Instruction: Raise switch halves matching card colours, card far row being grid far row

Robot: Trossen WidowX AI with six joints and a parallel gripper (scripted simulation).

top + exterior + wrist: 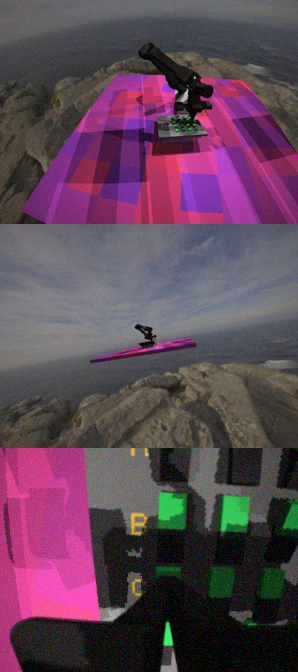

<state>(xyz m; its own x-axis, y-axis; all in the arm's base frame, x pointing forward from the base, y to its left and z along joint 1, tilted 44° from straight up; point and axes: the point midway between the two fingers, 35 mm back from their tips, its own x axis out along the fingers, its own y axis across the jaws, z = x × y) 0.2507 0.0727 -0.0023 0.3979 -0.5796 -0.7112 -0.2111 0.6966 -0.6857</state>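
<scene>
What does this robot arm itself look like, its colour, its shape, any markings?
The arm is matte black, built from chunky rounded segments with barrel-shaped joints. One pale grey-white section sits near its lower part, and a tiny light mark shows on its upper link. The gripper is black, tapering to a point. No cables show.

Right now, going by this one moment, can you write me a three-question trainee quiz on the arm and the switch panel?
1. True or false: the gripper is shut and holds nothing.
2. Multiple choice. In the top view, over which part of the grey switch panel is the gripper? A) the corner farthest from the arm, by the card; B) the edge nearest the arm's base, on the side away from the card; C) off the panel, over the pink mat.
3. Fill in: in the wrist view, the yellow row letter nearest the fingers is ___.

Key: 1 true; 2 B; 3 C.
</scene>
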